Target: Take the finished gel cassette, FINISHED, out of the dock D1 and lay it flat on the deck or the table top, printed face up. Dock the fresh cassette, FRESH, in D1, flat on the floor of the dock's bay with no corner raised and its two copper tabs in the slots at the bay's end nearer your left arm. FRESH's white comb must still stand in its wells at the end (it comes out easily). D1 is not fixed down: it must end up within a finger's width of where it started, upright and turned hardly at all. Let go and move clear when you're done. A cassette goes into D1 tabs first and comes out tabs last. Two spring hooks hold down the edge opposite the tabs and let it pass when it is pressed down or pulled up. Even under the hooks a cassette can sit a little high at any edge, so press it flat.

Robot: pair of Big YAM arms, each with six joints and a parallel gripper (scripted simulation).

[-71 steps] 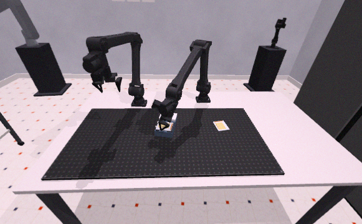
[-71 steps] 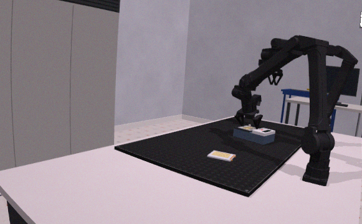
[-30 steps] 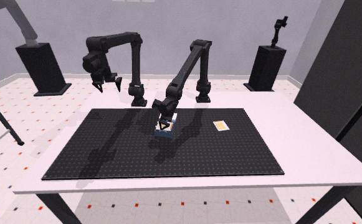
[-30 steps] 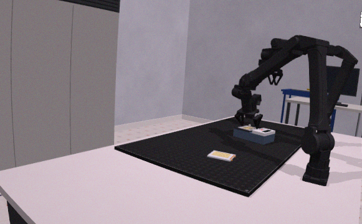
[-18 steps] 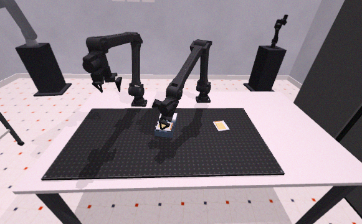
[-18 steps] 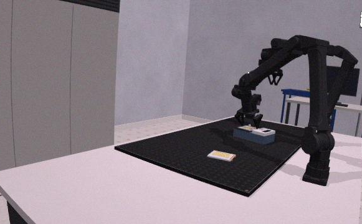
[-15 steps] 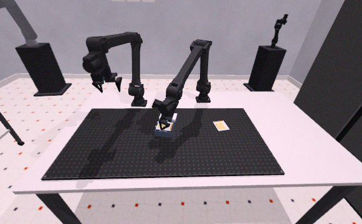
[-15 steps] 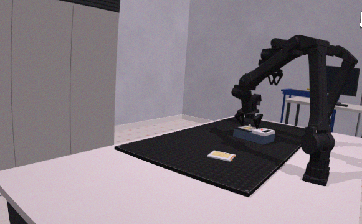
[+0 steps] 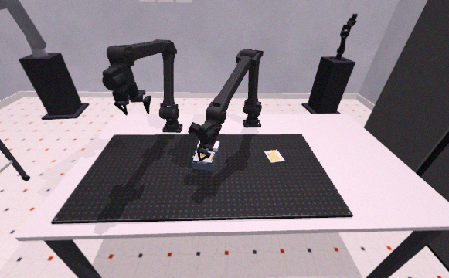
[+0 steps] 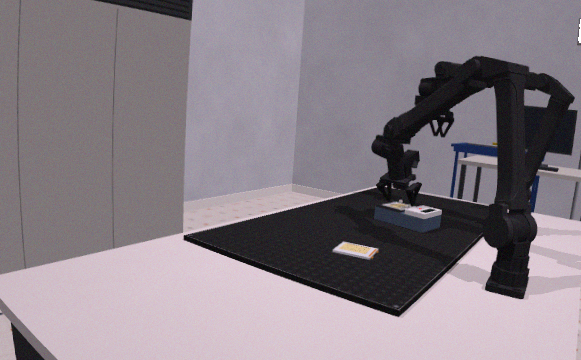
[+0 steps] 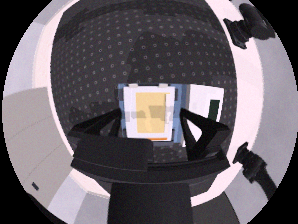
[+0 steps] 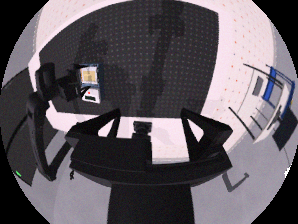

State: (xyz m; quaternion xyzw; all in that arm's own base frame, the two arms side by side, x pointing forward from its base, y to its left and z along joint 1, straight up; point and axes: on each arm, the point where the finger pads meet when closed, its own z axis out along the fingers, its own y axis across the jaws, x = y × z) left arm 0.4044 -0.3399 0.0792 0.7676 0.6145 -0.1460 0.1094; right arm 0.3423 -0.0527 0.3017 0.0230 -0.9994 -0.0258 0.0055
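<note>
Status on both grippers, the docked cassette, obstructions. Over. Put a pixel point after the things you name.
Left gripper (image 9: 204, 156) (image 10: 401, 201) (image 11: 151, 112) (image 12: 85, 92) open, low over D1 (image 9: 203, 166) (image 10: 402, 220) (image 11: 178, 125) (image 12: 101, 75); right gripper (image 9: 137, 113) (image 10: 440, 135) (image 12: 151, 111) open, well clear. Cassette (image 9: 211, 157) (image 10: 396, 205) (image 11: 150, 125) (image 12: 90, 75) in D1, face up, full seating unconfirmed. No obstruction visible between left fingers and cassette.
</note>
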